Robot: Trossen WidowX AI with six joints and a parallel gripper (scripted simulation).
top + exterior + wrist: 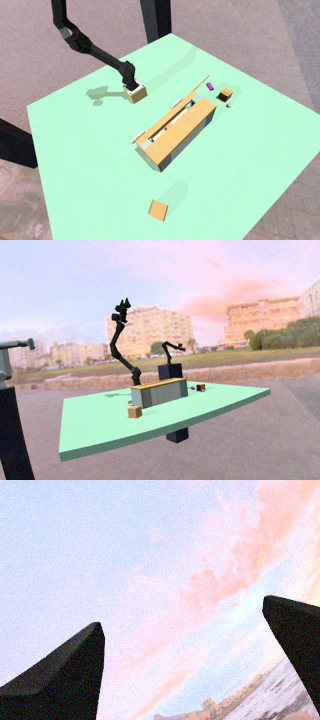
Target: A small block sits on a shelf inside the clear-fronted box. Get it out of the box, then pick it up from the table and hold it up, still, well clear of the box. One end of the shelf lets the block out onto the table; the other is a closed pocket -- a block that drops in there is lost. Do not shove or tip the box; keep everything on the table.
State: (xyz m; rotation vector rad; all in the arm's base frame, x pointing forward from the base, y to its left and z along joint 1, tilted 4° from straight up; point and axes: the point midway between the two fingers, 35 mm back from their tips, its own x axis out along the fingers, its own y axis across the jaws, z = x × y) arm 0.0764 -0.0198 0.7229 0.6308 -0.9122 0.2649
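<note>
The jaws (124, 300) were released and spread wide, holding nothing, their tips pointing skyward high above the table (103, 165) (98, 428). Open air surrounded them, well apart from the box (184, 129) (165, 393). The box stood upright, in from the table's edges, with bare surface between its front and the nearest edge. A narrow slot ran along its wooden top. Two pale bars (176, 103) (138, 136) lay by its long side facing the arm (103, 56) (117, 339), and a thin stick (200, 83) reached out near one end. Beyond that end were a purple piece (209, 86) (192, 388), a brown cube (225, 94) (200, 387) and a small grey piece (229, 105) (202, 390); another wooden cube (158, 210) (134, 412) sat off the opposite end.

Inside the slot, a tiny dark shape (165, 128) showed against the pale shelf (180, 115). Whether this was the block could not be told, so its place and look remained uncertain.
</note>
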